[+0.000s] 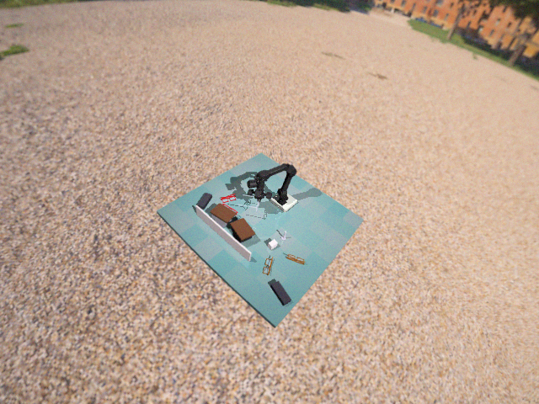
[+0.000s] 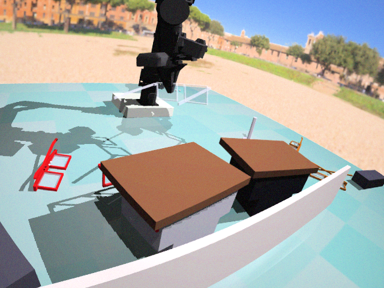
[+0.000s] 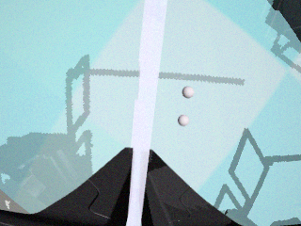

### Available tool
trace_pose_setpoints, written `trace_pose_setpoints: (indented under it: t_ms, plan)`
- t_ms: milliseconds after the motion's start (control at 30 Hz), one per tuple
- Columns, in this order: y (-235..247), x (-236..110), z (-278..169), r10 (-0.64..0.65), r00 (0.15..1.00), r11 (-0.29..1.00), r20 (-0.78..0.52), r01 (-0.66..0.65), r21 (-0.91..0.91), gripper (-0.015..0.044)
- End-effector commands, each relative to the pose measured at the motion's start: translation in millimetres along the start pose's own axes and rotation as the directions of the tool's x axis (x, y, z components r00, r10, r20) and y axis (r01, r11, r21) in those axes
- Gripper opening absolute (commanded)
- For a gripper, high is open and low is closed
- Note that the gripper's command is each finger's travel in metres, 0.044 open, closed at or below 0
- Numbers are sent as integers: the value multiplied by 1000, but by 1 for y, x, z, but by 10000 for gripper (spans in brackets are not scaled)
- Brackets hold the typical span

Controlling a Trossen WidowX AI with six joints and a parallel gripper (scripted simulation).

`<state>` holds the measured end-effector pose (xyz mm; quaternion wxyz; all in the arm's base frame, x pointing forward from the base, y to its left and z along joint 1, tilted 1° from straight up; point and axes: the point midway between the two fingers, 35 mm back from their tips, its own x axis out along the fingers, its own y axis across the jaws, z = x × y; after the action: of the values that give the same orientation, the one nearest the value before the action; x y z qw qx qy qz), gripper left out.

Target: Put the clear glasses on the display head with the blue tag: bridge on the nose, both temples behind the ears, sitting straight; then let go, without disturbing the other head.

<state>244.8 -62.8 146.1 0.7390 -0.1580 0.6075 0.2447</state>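
My gripper (image 1: 259, 199) (image 2: 169, 91) (image 3: 137, 157) is shut on the clear glasses (image 2: 194, 96) (image 3: 150, 71), which hang in the air near the arm's base. In the wrist view a pale bar of them runs up between the fingertips. Two display heads stand side by side under brown tops, away from the gripper: a light grey one (image 1: 223, 213) (image 2: 192, 223) and a black one (image 1: 242, 229) (image 2: 272, 189). Bits of red frame show under the grey head's top. No blue tag is visible; the heads' faces are mostly hidden.
A long white wall (image 1: 221, 232) (image 2: 216, 257) runs beside both heads. Red glasses (image 1: 227, 199) (image 2: 46, 162) lie near the grey head. Two amber glasses (image 1: 295, 258) (image 1: 267, 265), a white block (image 1: 273, 243), and dark blocks (image 1: 204, 199) (image 1: 279, 292) also stand or lie on the mat.
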Motion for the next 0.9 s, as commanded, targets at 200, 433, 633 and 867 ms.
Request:
trace_pose_setpoints:
  t_ms: [200, 433, 633, 867]
  plan:
    - [-1, -15, -19, 3, 993, 972, 114, 24, -232, 0]
    - [-1, -25, -31, -13, 982, 924, 188, 84, -374, 0]
    - [-1, -33, -40, -37, 968, 861, 250, 157, -484, 0]
    - [1, -43, -50, -75, 945, 762, 318, 260, -593, 0]
